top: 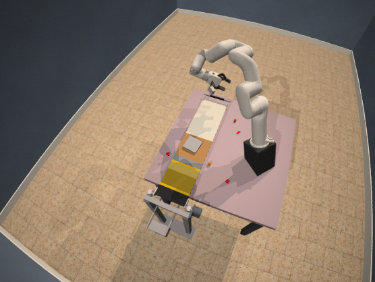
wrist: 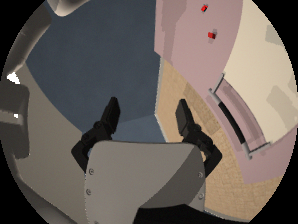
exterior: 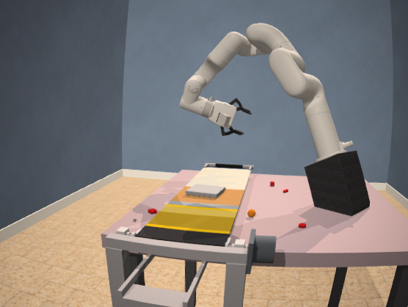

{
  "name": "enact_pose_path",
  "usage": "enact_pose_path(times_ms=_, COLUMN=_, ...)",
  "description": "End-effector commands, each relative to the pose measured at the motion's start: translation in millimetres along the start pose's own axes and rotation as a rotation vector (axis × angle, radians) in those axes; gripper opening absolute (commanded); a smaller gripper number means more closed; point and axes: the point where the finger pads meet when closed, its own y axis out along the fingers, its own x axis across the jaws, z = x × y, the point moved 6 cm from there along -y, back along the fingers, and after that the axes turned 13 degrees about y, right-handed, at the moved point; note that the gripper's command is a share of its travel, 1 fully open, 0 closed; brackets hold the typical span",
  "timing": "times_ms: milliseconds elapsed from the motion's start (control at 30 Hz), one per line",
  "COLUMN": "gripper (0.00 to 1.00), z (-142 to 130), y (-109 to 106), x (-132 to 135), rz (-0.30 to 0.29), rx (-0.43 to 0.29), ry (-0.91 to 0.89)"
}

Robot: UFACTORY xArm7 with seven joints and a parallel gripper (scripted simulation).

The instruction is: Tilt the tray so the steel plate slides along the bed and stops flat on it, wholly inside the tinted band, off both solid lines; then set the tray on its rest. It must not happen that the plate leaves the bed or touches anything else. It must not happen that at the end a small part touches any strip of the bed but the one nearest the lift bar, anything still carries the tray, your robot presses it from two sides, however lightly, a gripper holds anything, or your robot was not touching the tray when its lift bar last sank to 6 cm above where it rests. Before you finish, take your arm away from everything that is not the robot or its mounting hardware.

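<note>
Progress: no part of the task is done, as far as the views show. The steel plate (top: 192, 144) lies flat on the orange section of the tray (top: 206, 122), at the centre of the top view. It sits short of the tinted band (top: 179, 176), the yellow strip bounded by two solid lines just below centre. A narrow grey strip separates plate and band.

The gripper (exterior: 235, 121) hangs in the air at centre frame in the exterior view, well above the far end of the tray. Its fingers are spread to full width and hold nothing. In the top view the gripper sits just above the dark handle bar (top: 216, 97) at the tray's upper end, apart from it.

Remaining, by my judgement: descend to the handle bar, grip it, raise that end so the plate slides into the band, then lower the tray to its rest.

Limits of observation: the rest itself cannot be identified with certainty. The grey frame (exterior: 172, 250) at the lower edge presumably carries the pivot. The wrist view shows only a corner of the desk (wrist: 189, 36) and the handle bar at right. Small red markers (exterior: 272, 183) and an orange ball (exterior: 251, 212) lie on the desk; their purpose is unclear.
</note>
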Motion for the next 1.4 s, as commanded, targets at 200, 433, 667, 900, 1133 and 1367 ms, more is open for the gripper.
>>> enact_pose_path(times_ms=200, gripper=1.00, z=5.9, y=4.7, x=8.7, rz=-0.099, rx=0.077, ry=0.093)
enact_pose_path(times_ms=433, gripper=1.00, z=7.4, y=5.9, x=11.1, rz=-0.124, rx=0.101, ry=0.121)
enact_pose_path(times_ms=667, gripper=1.00, z=8.5, y=6.7, x=12.9, rz=-0.141, rx=0.118, ry=0.141)
enact_pose_path(times_ms=900, gripper=1.00, z=13.6, y=9.4, x=21.8, rz=-0.236, rx=0.225, ry=0.263)
enact_pose_path(times_ms=1133, gripper=1.00, z=15.1, y=9.7, x=25.2, rz=-0.273, rx=0.274, ry=0.318)
enact_pose_path(times_ms=1367, gripper=1.00, z=16.7, y=9.4, x=30.6, rz=-0.335, rx=0.364, ry=0.421)
